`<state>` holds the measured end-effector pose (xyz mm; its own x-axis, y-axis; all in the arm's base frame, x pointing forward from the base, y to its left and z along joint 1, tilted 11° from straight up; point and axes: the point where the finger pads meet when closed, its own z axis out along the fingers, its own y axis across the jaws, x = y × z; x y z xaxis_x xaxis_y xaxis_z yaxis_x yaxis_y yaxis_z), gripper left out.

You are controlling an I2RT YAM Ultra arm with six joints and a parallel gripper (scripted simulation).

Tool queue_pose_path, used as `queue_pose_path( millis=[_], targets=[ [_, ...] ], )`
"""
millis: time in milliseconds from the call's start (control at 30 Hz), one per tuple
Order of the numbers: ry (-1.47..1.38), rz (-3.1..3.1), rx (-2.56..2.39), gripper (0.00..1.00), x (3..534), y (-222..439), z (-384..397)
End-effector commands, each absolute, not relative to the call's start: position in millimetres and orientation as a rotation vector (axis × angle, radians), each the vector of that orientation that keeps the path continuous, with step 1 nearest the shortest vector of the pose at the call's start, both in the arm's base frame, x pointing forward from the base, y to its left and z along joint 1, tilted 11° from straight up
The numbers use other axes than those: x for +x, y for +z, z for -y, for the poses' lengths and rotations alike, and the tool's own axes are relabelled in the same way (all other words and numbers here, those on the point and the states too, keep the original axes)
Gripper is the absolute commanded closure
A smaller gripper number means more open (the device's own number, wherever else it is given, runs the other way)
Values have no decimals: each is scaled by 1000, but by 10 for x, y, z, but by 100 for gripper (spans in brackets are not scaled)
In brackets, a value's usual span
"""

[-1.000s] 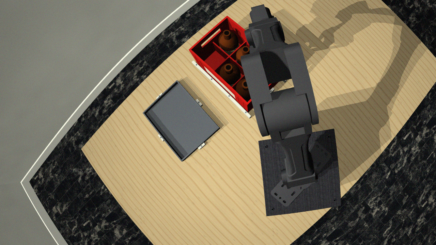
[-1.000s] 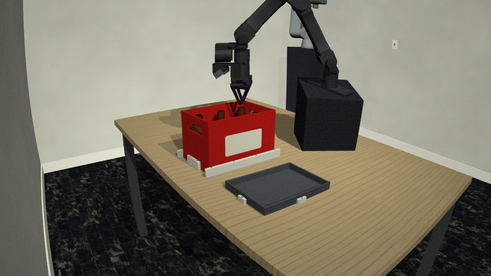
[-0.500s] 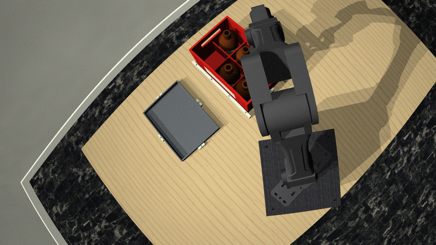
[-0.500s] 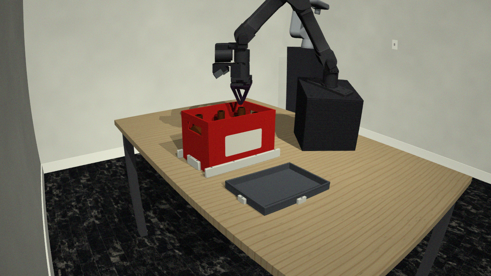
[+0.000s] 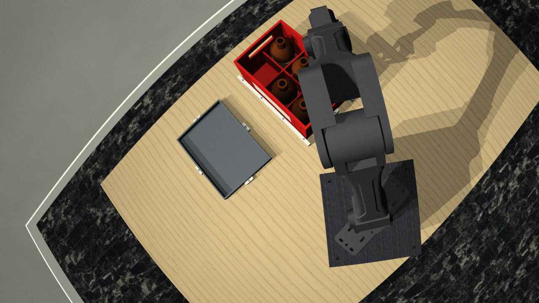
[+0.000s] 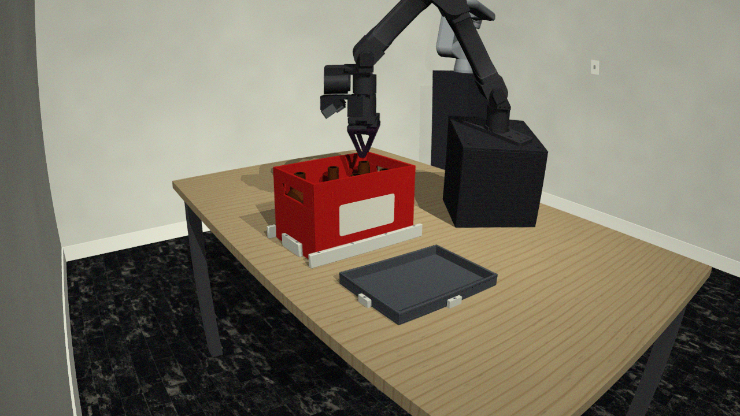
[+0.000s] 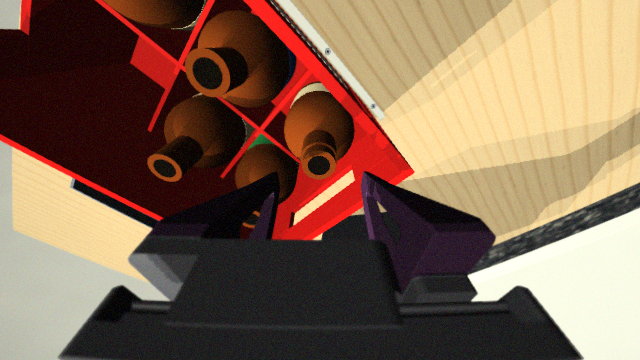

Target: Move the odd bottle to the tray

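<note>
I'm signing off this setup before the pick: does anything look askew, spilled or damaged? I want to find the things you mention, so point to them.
Nothing stands out. The red crate (image 5: 308,129) (image 6: 365,178) (image 7: 300,65) sits level behind its white strip (image 5: 273,110) (image 6: 365,245), and the gray tray (image 5: 226,148) (image 6: 419,279) lies flat. No spill or damage shows, though the arm (image 5: 354,135) (image 6: 478,51) hides part of the crate from above.
</note>
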<state>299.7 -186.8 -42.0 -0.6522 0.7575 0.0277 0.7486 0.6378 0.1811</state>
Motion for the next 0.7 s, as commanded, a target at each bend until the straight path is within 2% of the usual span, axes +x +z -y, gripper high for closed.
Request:
queue_pose_path(
  millis=[0, 667],
  targets=[
    [269, -2777, 1268, 39, 3063, -340, 1863],
    [267, -2771, 1271, 39, 3077, -327, 1885]
  ],
)
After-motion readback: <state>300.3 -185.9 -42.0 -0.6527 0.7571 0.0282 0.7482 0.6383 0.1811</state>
